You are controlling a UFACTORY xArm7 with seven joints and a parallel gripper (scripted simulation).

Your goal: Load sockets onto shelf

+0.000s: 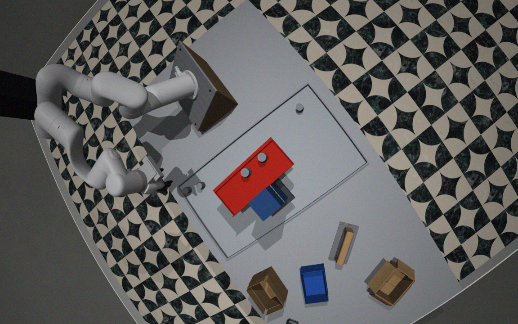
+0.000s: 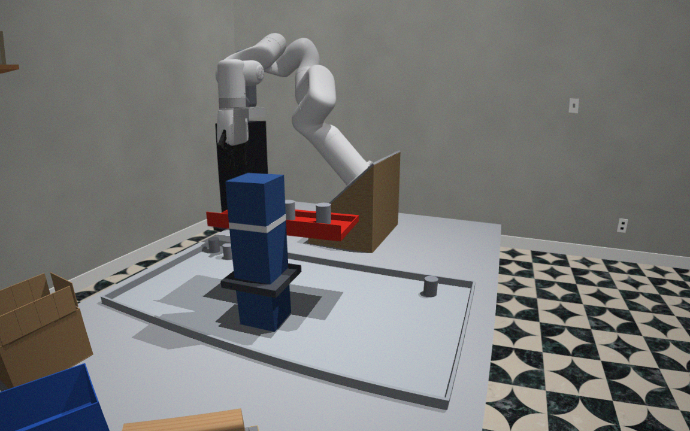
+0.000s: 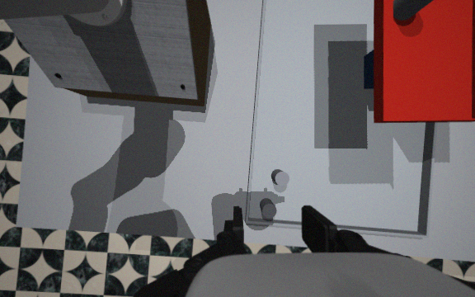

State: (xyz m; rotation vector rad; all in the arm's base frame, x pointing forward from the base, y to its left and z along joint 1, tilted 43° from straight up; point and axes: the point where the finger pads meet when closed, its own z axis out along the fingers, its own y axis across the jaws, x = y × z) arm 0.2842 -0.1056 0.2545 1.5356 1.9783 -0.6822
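Observation:
The red shelf (image 1: 252,186) (image 2: 315,230) (image 3: 427,74) is on the far side of the blue post (image 1: 265,205) (image 2: 257,257), looking about level with the white band (image 2: 248,227). Two grey sockets stand upright inside its rim: one (image 1: 262,157) (image 2: 323,213) and another (image 1: 246,172) (image 2: 289,210). Three stand on the table: one (image 1: 200,185) (image 2: 227,251) (image 3: 282,178) and one (image 1: 187,191) (image 2: 213,245) (image 3: 268,209) close together in a corner, and one (image 1: 299,108) (image 2: 430,286) at the opposite end. My gripper (image 1: 167,186) (image 3: 271,222) is partly open and empty, high above the corner pair's side of the table.
A low grey border (image 1: 256,240) (image 2: 336,376) surrounds the post and loose sockets. A dark collar (image 2: 253,287) sits low on the post. Outside are cardboard boxes (image 1: 279,288) (image 1: 404,292), a blue bin (image 1: 314,284), a wooden block (image 1: 345,245) and the arm's wedge mount (image 1: 216,108) (image 2: 385,203).

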